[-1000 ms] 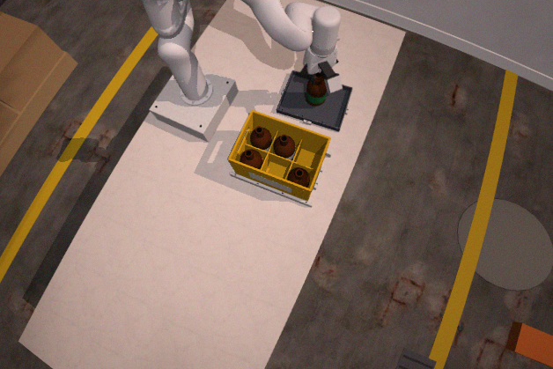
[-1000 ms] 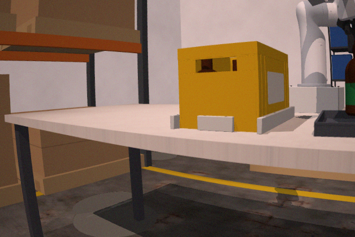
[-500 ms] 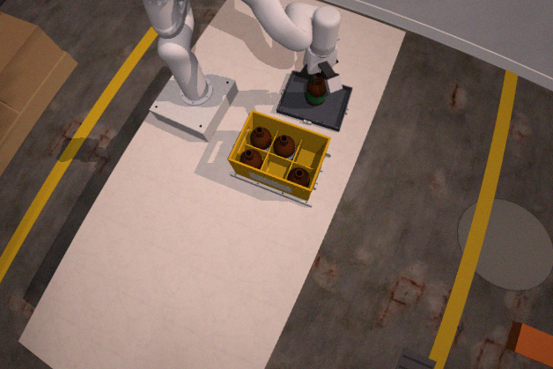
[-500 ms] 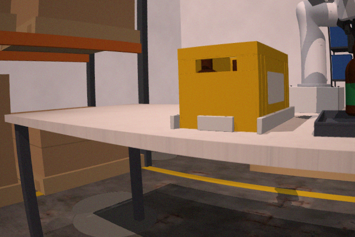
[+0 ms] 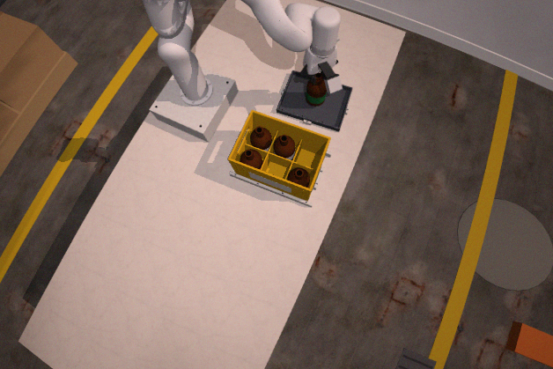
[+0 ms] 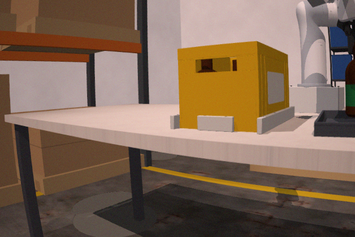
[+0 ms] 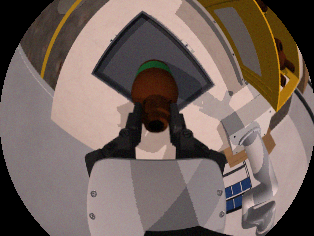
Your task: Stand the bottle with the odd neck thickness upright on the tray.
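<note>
And there it is, the gripper (image 5: pixel 316 77) (image 6: pixel 352 33) (image 7: pixel 155 111) clamped round the neck of the green-banded bottle (image 5: pixel 316 88) (image 6: pixel 350 73) (image 7: pixel 154 89), upright at the tray (image 5: pixel 335 110) (image 6: pixel 332 130) (image 7: pixel 132 42), out of the crate (image 5: pixel 245 169) (image 6: pixel 217 99) (image 7: pixel 264 75), so release likely nears.

Five bottles (image 5: pixel 316 89) (image 6: pixel 350 90) (image 7: pixel 154 90), one crate (image 5: pixel 275 179) (image 6: pixel 217 93) (image 7: pixel 272 60), one tray (image 5: pixel 308 120) (image 6: pixel 332 132) (image 7: pixel 117 50).

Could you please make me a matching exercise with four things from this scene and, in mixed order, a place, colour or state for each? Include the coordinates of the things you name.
1. Crate (image 5: pixel 279 180) (image 6: pixel 217 96) (image 7: pixel 276 65)
2. Tray (image 5: pixel 292 113) (image 6: pixel 334 130) (image 7: pixel 117 62)
3. Gripped bottle (image 5: pixel 316 89) (image 6: pixel 350 76) (image 7: pixel 154 90)
4. Gripper (image 5: pixel 317 75) (image 7: pixel 155 111)

A. Dark grey
B. Shut on a neck
C. Yellow, with four bottles inside
D. Green band, over the tray

Pairs: 1-C, 2-A, 3-D, 4-B
</note>
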You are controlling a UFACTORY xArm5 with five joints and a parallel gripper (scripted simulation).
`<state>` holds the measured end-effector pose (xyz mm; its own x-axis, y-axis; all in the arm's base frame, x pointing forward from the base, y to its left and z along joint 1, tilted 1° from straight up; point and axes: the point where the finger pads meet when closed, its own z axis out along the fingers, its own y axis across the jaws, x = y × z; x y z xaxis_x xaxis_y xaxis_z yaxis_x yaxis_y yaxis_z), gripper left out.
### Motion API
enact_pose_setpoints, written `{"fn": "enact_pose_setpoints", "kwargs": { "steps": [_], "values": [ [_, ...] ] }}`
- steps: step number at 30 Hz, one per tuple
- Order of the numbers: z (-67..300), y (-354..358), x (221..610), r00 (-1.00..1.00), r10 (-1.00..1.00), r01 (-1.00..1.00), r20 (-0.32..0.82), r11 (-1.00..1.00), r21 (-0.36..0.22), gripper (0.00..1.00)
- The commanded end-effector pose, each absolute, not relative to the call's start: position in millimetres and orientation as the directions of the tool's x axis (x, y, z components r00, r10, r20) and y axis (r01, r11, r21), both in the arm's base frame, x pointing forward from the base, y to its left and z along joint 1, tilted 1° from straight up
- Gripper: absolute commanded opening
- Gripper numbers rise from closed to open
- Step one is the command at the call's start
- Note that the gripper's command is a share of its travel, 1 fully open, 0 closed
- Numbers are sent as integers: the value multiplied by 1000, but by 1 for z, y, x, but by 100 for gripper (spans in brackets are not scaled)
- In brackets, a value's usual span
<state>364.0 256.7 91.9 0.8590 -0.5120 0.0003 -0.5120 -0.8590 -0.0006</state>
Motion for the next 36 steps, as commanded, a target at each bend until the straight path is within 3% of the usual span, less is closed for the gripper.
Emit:
{"fn": "enact_pose_setpoints", "kwargs": {
  "steps": [1,36],
  "values": [
    [92,258,365,859,-512,-512,2,-859,-4,0],
    [79,258,365,859,-512,-512,2,-859,-4,0]
  ]
}}
